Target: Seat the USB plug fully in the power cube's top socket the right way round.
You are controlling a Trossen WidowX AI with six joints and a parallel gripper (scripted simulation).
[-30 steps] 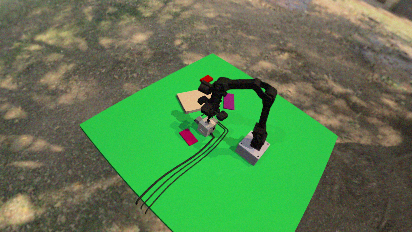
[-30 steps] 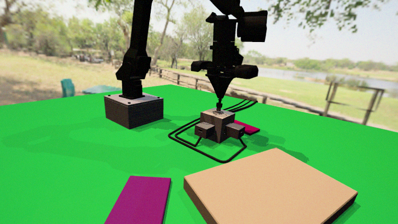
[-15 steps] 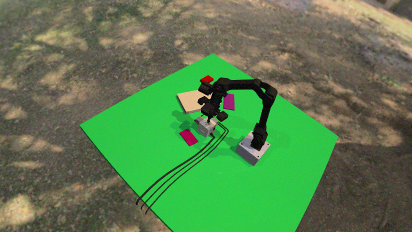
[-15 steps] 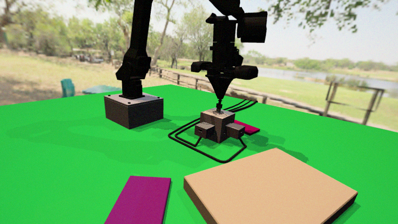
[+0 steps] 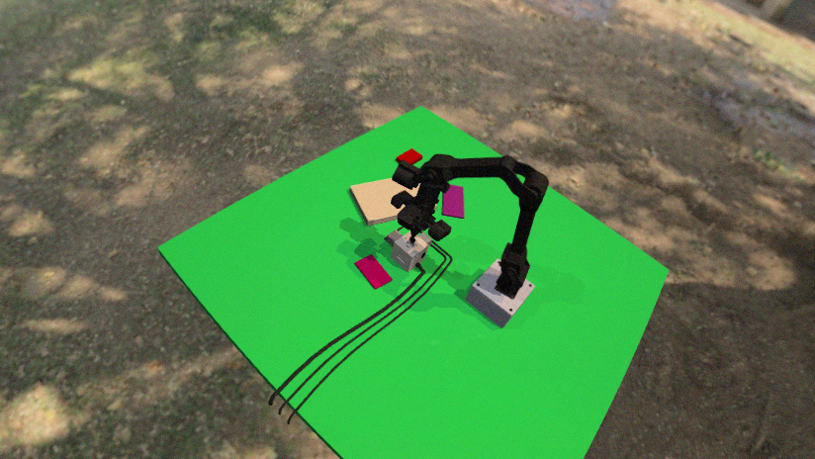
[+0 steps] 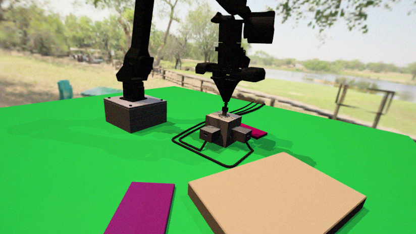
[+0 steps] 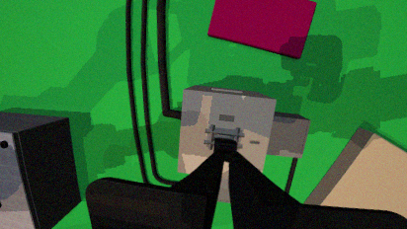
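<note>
My claw (image 5: 412, 241) (image 6: 225, 104) (image 7: 226, 156): grasping the small dark plug (image 6: 224, 110); pointed down | Power cube (image 5: 409, 250) (image 6: 223, 124) (image 7: 227, 111): directly beneath, inward from the desk's (image 5: 365, 364) (image 6: 72, 154) (image 7: 44, 59) edges

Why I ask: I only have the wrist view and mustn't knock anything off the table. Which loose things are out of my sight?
Observer: A red block lies on the table, past the tan board from the power cube.
Operator: Anything else beside that board?
Observer: Yes, a flat purple slab.
Operator: And where do the cables lead?
Observer: All three cables run over the table's edge.
</note>
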